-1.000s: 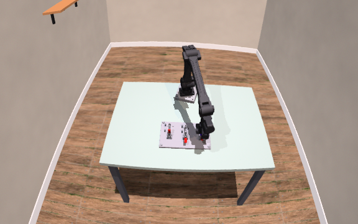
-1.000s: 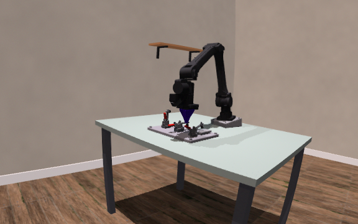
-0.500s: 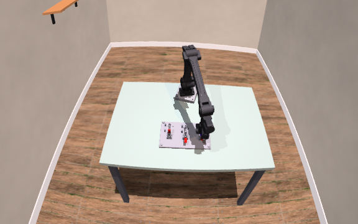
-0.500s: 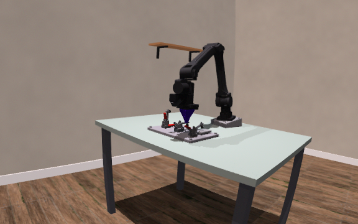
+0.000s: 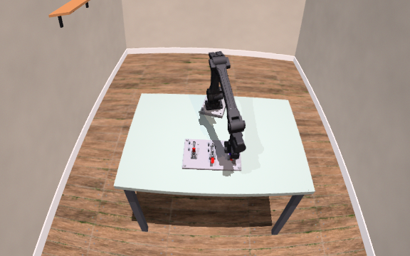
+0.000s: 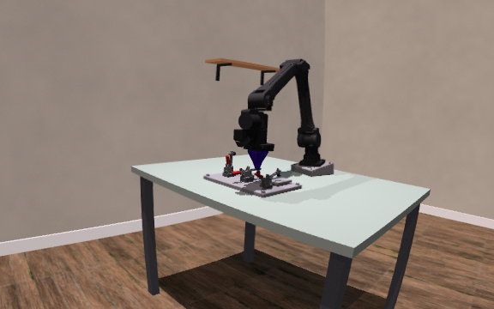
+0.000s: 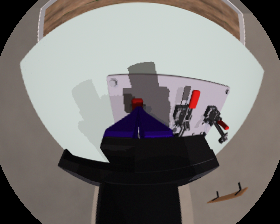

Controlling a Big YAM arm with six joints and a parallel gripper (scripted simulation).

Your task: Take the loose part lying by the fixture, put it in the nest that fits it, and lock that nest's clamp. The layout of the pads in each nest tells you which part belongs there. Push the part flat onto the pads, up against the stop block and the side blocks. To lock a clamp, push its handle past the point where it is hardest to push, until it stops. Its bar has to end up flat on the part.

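Bright overhead light, hard arm shadows, wrist view bowed, perhaps slightly soft.

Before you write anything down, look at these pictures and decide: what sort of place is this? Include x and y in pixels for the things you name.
Probably a robot workcell or test room: a black arm (image 5: 228, 94) (image 6: 304, 100) is mounted on a table (image 5: 155, 124) (image 6: 337, 219), beside a plate (image 5: 201, 164) (image 6: 219, 177) (image 7: 158, 82) carrying red-handled clamps.

The gripper (image 5: 232, 156) (seen from above) hides most of one clamp (image 5: 230, 159).
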